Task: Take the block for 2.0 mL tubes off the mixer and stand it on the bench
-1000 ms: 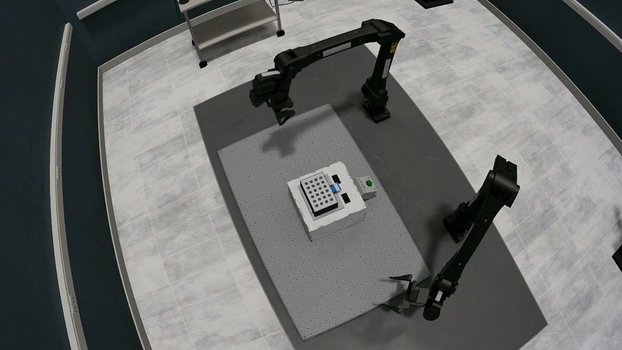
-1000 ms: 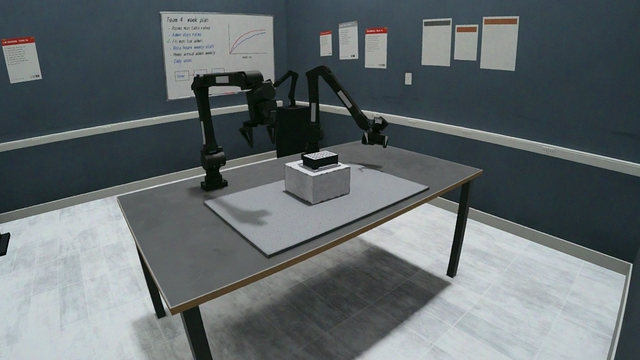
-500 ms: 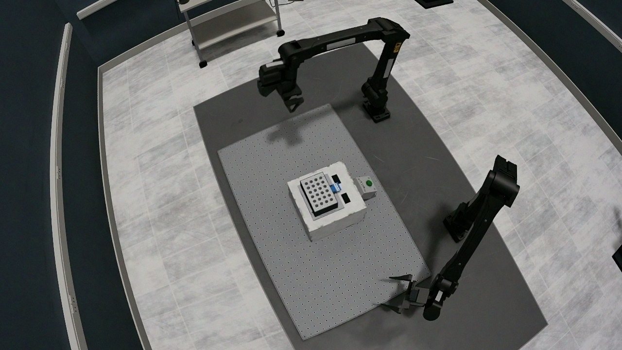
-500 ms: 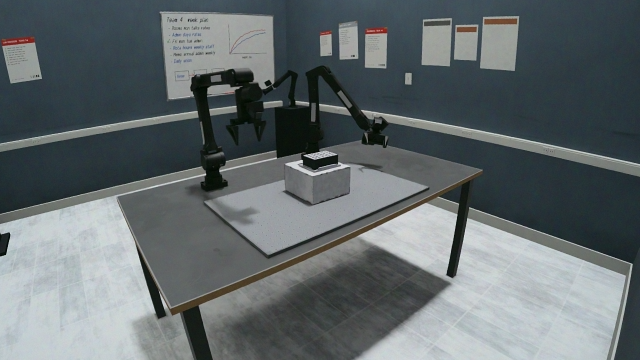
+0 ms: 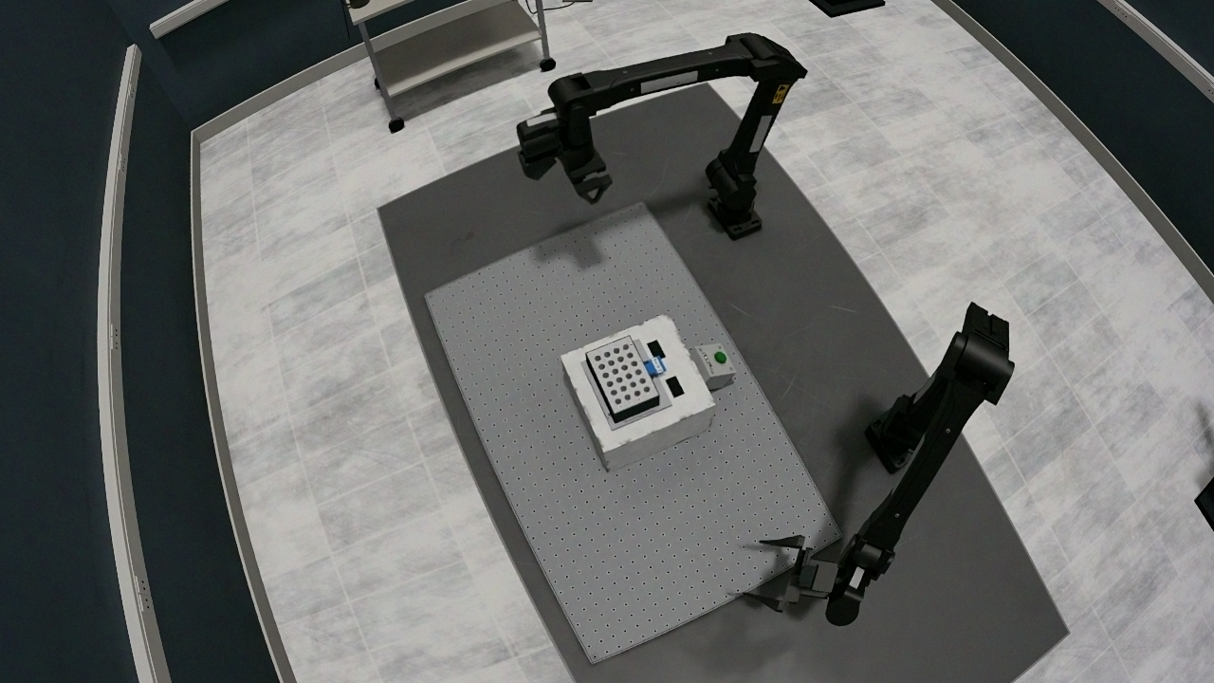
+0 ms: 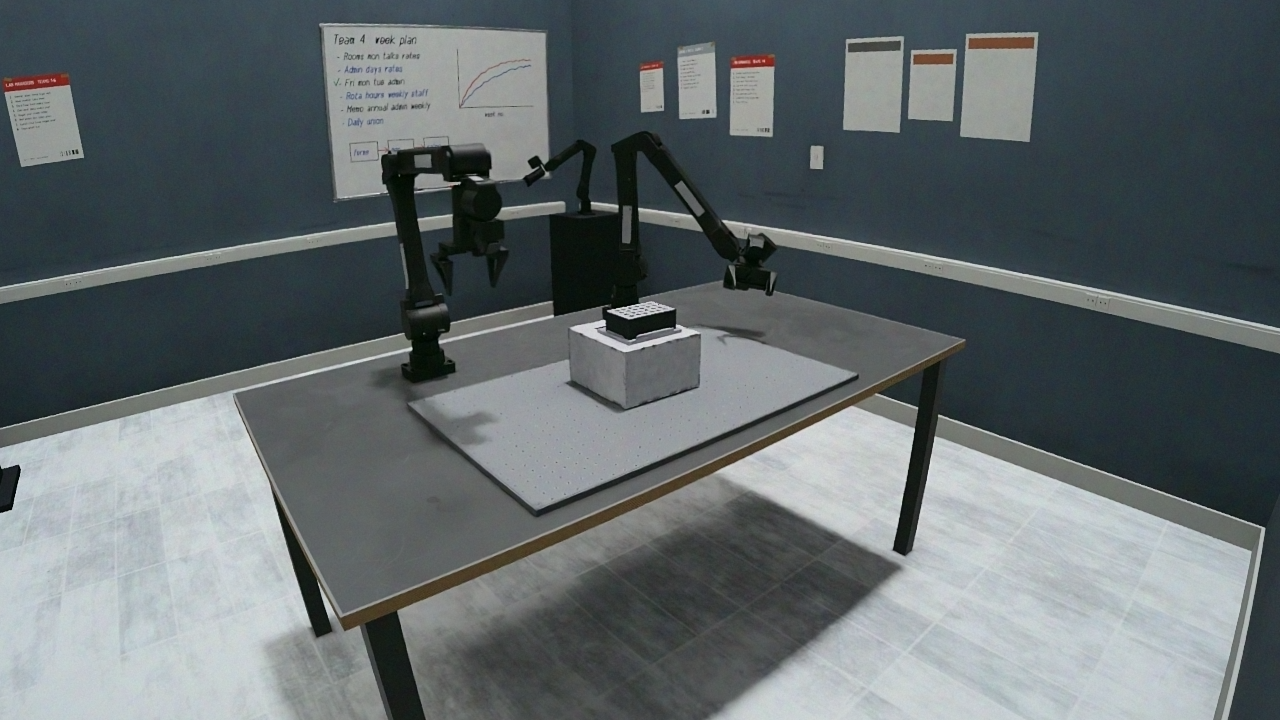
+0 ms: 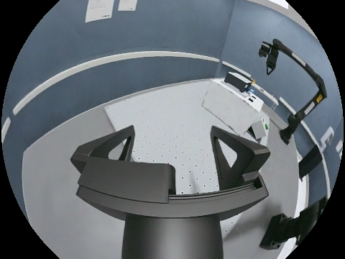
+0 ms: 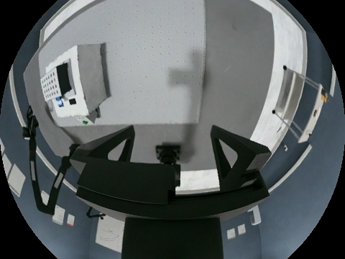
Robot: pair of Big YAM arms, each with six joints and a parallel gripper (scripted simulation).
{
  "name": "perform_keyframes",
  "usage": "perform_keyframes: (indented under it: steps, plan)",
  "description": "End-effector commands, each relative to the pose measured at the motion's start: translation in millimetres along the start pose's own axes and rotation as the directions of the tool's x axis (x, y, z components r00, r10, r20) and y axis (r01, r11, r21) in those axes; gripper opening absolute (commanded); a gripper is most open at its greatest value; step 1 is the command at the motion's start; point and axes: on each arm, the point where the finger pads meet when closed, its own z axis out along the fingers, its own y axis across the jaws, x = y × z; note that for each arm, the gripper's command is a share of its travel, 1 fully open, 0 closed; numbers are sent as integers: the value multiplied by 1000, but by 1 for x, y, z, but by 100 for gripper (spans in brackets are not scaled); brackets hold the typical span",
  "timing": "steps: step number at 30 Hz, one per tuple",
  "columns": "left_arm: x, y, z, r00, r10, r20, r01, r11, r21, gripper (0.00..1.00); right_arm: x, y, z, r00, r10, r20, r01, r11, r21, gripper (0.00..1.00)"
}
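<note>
The white mixer [image 5: 640, 403] stands mid-table on the perforated plate. The black tube block [image 5: 623, 379] with its grid of holes sits on top of the mixer, with a blue lever [image 5: 653, 366] at its front edge. The block also shows in the exterior view [image 6: 639, 317], in the left wrist view [image 7: 238, 80] and in the right wrist view [image 8: 53, 83]. My right gripper [image 5: 592, 191] [image 6: 469, 264] hangs open and empty, high above the plate's far end. My left gripper [image 5: 768, 570] [image 6: 750, 279] is open and empty, low over the plate's near corner. Both are far from the mixer.
A small grey box with a green button [image 5: 715, 363] sits against the mixer's front. The grey perforated plate [image 5: 594, 509] covers the middle of the dark table. A wheeled cart [image 5: 450, 42] stands on the floor beyond. A third arm on a black pedestal [image 6: 581, 259] stands behind the table.
</note>
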Motion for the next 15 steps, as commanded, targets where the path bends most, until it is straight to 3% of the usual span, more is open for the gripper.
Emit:
perform_keyframes:
  steps: [1,15]
  plan:
    - [-3,0,-6,1000,4,3,-4,1000,-12,100,14,-4,-16,999,-22,31,22,1000,-1,100]
    - [-3,0,-6,1000,4,3,-4,1000,-12,100,27,-10,-7,999,-15,38,15,1000,-1,100]
